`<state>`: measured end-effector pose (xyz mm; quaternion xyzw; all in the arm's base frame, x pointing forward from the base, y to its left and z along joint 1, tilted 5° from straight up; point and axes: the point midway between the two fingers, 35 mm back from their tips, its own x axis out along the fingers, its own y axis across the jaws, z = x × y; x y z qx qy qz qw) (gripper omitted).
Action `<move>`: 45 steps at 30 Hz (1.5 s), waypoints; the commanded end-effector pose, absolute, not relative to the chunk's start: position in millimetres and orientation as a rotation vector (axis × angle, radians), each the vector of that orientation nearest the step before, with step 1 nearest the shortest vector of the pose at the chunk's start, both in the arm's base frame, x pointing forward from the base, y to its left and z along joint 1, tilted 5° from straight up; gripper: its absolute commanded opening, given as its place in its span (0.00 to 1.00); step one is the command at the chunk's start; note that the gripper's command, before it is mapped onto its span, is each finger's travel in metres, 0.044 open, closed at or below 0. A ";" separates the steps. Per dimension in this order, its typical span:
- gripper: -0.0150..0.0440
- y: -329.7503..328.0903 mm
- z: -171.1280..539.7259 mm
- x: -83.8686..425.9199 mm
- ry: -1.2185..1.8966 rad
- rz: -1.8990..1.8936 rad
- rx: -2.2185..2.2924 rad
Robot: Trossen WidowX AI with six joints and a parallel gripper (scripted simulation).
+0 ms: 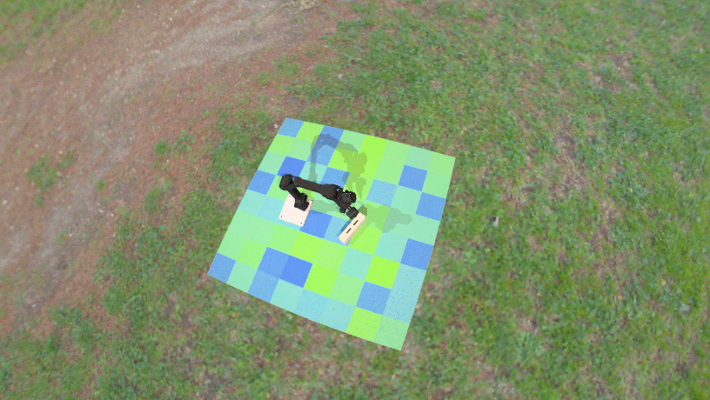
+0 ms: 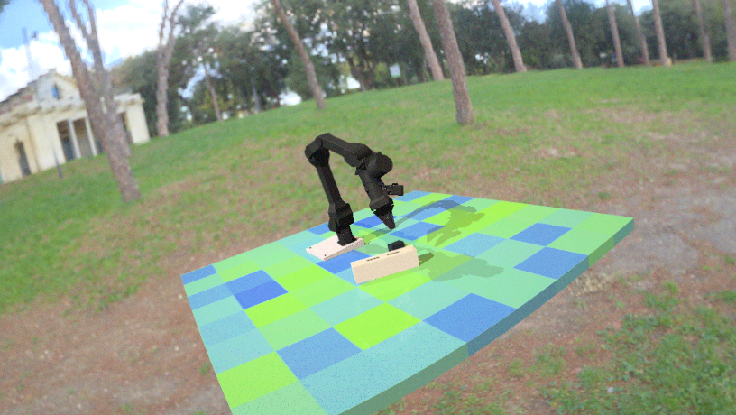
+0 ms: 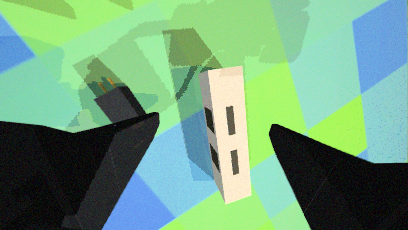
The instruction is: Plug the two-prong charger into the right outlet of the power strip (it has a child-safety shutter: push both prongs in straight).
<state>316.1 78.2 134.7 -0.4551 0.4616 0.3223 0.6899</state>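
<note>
The cream power strip (image 1: 344,238) (image 2: 386,268) (image 3: 231,142) stands on the patterned table top. Two grey slots show on one long face and two dark openings on the adjoining face in the wrist view. The black charger (image 2: 396,245) (image 3: 119,104) lies beside the strip; its two brass-coloured prongs point up-left in the wrist view, and the left finger hides part of its body. In the top view I cannot tell it from the black gripper. My gripper (image 2: 391,226) (image 3: 214,123) is open and empty, pointing down above the charger and strip, touching neither.
The arm's pale base plate (image 1: 293,216) (image 2: 322,251) is fixed on the blue and green checkered table top (image 1: 328,278) (image 2: 376,325), near the strip. Shadows of the arm fall across the table. Grass surrounds the table.
</note>
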 end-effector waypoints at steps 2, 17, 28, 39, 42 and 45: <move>1.00 90.1 112.9 292.2 1.106 0.872 -1.155; 1.00 108.8 82.2 241.3 1.214 1.220 -1.450; 1.00 108.6 77.8 241.3 1.214 1.220 -1.450; 1.00 107.5 63.6 241.5 1.214 1.220 -1.450; 1.00 107.2 58.8 242.0 1.214 1.220 -1.451; 1.00 106.9 53.8 242.4 1.214 1.220 -1.451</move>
